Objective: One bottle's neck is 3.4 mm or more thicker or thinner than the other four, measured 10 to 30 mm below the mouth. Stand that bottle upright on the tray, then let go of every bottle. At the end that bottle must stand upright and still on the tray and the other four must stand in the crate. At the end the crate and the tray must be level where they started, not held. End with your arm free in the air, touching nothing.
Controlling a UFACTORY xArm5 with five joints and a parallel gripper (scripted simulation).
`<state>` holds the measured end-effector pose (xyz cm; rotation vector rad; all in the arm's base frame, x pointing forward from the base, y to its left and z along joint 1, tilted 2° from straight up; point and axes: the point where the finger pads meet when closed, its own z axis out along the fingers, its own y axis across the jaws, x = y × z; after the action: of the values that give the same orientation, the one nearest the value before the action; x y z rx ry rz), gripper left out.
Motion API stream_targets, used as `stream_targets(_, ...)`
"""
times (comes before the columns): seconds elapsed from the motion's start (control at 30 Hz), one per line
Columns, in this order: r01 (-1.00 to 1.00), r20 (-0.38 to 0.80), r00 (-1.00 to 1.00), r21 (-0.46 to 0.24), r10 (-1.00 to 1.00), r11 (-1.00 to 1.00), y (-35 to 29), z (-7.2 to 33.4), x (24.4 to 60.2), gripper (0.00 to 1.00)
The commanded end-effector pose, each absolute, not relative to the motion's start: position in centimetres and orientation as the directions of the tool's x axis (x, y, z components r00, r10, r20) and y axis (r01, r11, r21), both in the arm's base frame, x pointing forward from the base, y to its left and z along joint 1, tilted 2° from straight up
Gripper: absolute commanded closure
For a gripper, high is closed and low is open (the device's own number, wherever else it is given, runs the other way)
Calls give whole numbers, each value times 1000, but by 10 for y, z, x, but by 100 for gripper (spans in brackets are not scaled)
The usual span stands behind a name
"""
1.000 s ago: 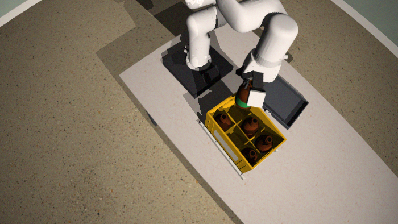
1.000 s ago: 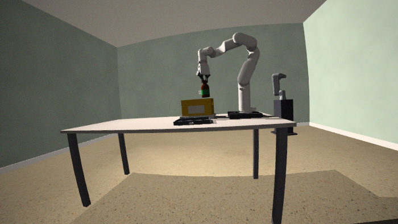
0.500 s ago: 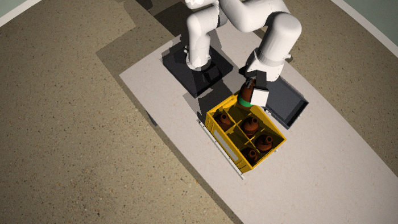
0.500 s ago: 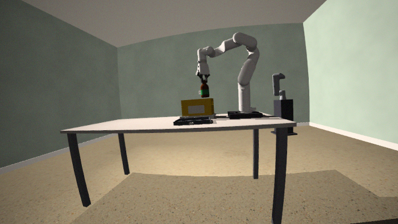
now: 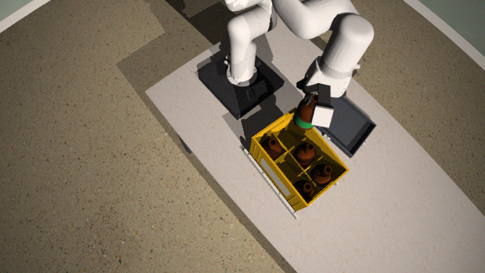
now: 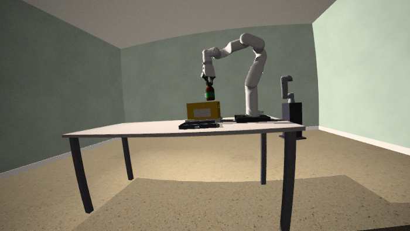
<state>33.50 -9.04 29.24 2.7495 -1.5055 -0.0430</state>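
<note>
My gripper (image 5: 312,98) is shut on the neck of a brown bottle with a green label (image 5: 305,116). It holds the bottle upright in the air, clear above the rim of the yellow crate (image 5: 298,164). In the side view the gripper (image 6: 208,80) and the held bottle (image 6: 209,92) hang above the crate (image 6: 203,110), near its right end. Several other brown bottles stand in the crate's compartments, one of them (image 5: 305,152) near the middle. The dark tray (image 5: 346,126) lies flat on the table right beside the crate; it also shows in the side view (image 6: 199,125).
The arm's black base plate (image 5: 240,86) sits behind the crate. A grey post on a dark box (image 6: 290,102) stands at the table's right edge. The crate rests on a thin light-coloured plate (image 5: 270,183).
</note>
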Motion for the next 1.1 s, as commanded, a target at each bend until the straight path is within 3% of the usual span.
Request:
stream_targets(0.0,-842,-17,539,17,-842,-539,-85,294,339,100)
stream_targets(1.07,-842,-13,539,17,-842,-539,-35,295,364,100)
